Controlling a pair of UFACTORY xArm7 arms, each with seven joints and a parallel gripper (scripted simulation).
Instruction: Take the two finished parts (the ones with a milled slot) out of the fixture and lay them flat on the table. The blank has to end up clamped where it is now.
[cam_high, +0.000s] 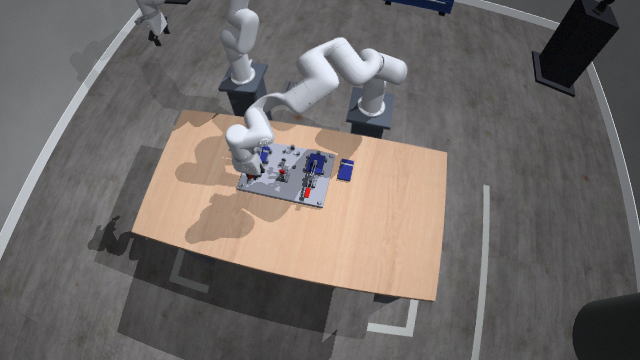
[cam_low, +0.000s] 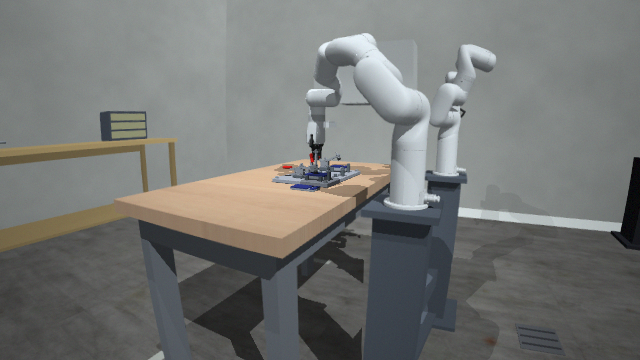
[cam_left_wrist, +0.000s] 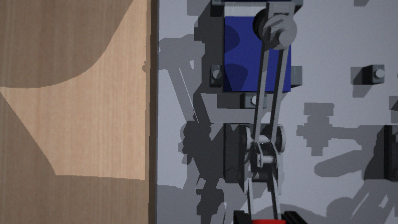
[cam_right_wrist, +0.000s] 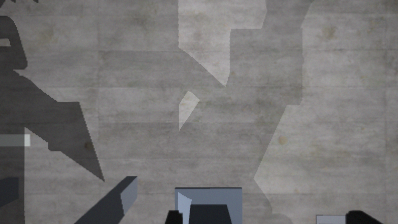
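One slotted blue part (cam_high: 345, 170) (cam_low: 305, 187) lies flat on the table beside the fixture plate (cam_high: 280, 188). Another blue part (cam_high: 265, 155) (cam_left_wrist: 240, 65), with a pale band, sits in the fixture's left station. My left gripper (cam_high: 251, 176) (cam_low: 314, 156) (cam_left_wrist: 269, 221) is shut on that station's red clamp handle. The clamp arm (cam_left_wrist: 261, 80) extends above the part and appears raised. A third blue part (cam_high: 315, 163) (cam_low: 316, 175) is under the right-hand clamp; no slot shows on it. My right gripper (cam_high: 159, 38) (cam_right_wrist: 266, 219) is open and empty, away from the table.
The middle clamp (cam_high: 283, 172) stands between the two occupied stations, with no part at its pins. The right clamp's red handle (cam_high: 307, 192) (cam_low: 287, 166) points toward the plate's front edge. Small locating pins (cam_left_wrist: 377, 74) stick up from the plate.
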